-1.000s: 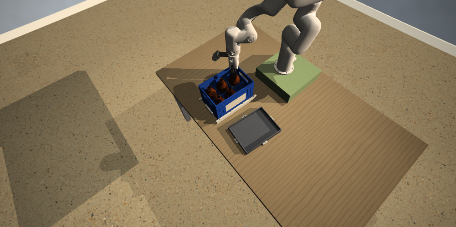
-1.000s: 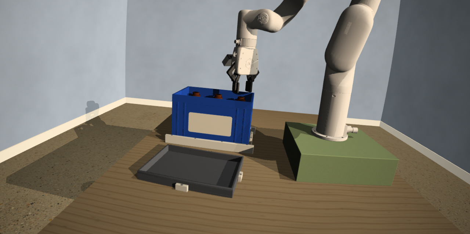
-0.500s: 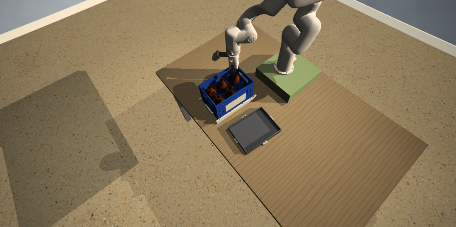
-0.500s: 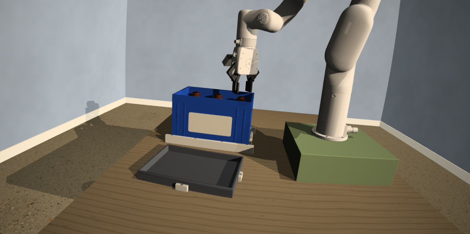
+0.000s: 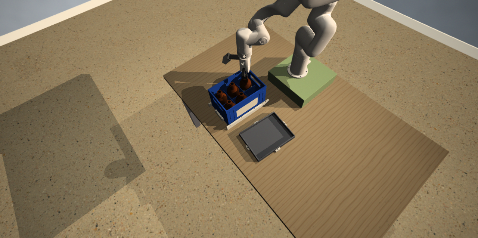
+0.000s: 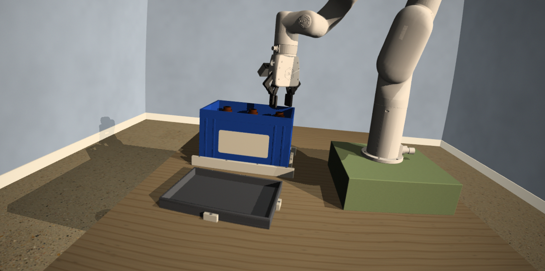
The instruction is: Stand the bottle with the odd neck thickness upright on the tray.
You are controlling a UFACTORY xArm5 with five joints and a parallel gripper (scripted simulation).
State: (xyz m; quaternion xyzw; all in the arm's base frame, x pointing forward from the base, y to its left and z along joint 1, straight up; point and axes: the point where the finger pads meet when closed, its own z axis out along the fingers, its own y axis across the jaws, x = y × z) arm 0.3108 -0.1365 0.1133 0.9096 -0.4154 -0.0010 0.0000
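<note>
Grey-blue walls back a wooden counter [image 6: 342,238] where the blue crate [image 5: 248,111] sits near its far-left edge, five brown bottles [image 5: 232,88] upright inside; the dark tray [image 5: 247,140], bare of bottles, lies just beside it toward the middle. With fingers apart on nothing, the gripper [image 6: 281,100] hangs over the bottle nearest the far edge [image 5: 245,83]; these look rigid, smooth, likely slippery and breakable, best pinched at the neck. Crate walls hide the necks, so which one differs I cannot tell.

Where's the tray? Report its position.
The tray lies on the wooden board just in front of the blue crate, left of the green base in the exterior view.
</note>
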